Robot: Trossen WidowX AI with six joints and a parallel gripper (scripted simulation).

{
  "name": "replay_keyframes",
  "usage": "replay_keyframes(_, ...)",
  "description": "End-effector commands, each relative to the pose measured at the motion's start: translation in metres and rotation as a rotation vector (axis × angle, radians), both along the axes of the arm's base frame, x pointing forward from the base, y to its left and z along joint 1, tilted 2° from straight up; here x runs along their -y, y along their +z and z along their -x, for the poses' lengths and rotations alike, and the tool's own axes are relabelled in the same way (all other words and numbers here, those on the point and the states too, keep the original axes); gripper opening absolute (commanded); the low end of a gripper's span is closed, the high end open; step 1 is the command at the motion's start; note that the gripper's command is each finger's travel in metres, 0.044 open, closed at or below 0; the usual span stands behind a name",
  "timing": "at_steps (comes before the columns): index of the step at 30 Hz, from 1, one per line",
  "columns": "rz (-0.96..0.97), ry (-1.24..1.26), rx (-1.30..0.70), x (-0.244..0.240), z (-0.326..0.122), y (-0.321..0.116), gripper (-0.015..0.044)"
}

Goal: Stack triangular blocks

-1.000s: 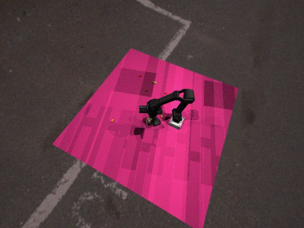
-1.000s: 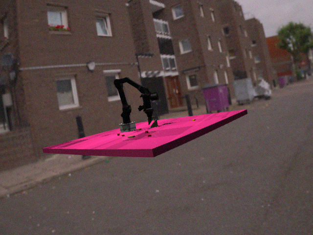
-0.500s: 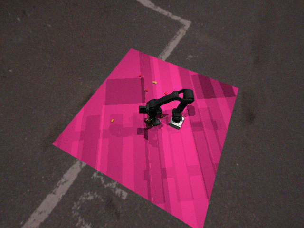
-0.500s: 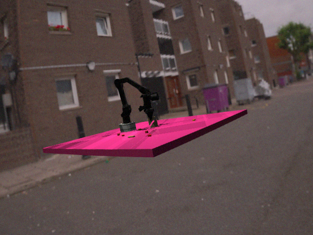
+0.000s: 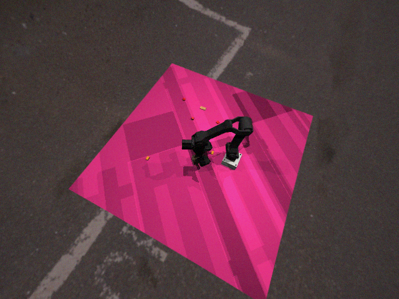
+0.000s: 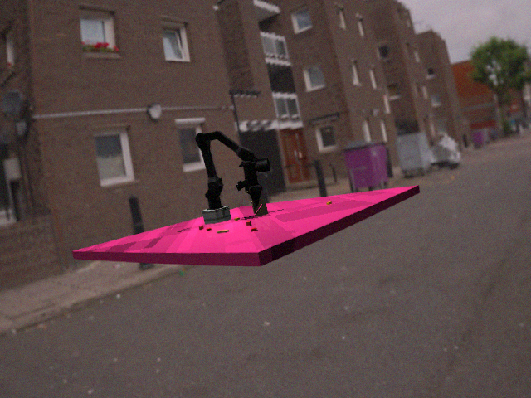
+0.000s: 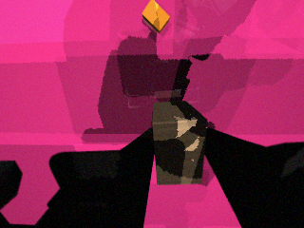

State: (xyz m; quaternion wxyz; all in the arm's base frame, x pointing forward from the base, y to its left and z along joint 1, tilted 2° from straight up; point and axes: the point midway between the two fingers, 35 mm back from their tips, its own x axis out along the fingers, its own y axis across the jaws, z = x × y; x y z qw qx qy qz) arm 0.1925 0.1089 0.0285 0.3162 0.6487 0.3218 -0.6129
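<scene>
One block (image 7: 180, 144), mottled tan and dark brown, sits clamped between the jaws of my gripper (image 7: 178, 157) in the wrist view. I see the two black fingers pressing against its left and right sides, so the jaws are clenched on it. Its visible face narrows toward the bottom of that view, and much of it lies in shadow. I cannot tell from any view whether it touches the table or hangs just above it.

Beyond the held block, near the top of the wrist view, a small orange block (image 7: 156, 15) lies on the pink table (image 7: 38, 95), well apart from the gripper. From the top view I see the same orange block (image 5: 147, 157) off to one side of the arm (image 5: 219, 128), and the gripper (image 5: 199, 161) points down close to the table (image 5: 244, 225) beside the arm's grey base (image 5: 232, 159). A tiny yellow piece (image 5: 212, 152) lies between the gripper and the base. Farther out lie three small red pieces (image 5: 183, 99) and a pale tan piece (image 5: 202, 108), scattered on the far side of the arm. From the outside view the table (image 6: 257, 248) is a flat pink slab in a street with brick buildings (image 6: 129, 85) behind it.
</scene>
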Motion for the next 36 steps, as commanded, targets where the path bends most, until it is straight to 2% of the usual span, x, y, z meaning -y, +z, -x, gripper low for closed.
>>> replay_keyframes(1, 0.002, -0.001, -0.017, -0.0005, 0.0017, -0.0063, 0.0)
replay_keyframes(36, -0.001, -0.003, -0.019, -0.0018, 0.0009, -0.0119, 0.0)
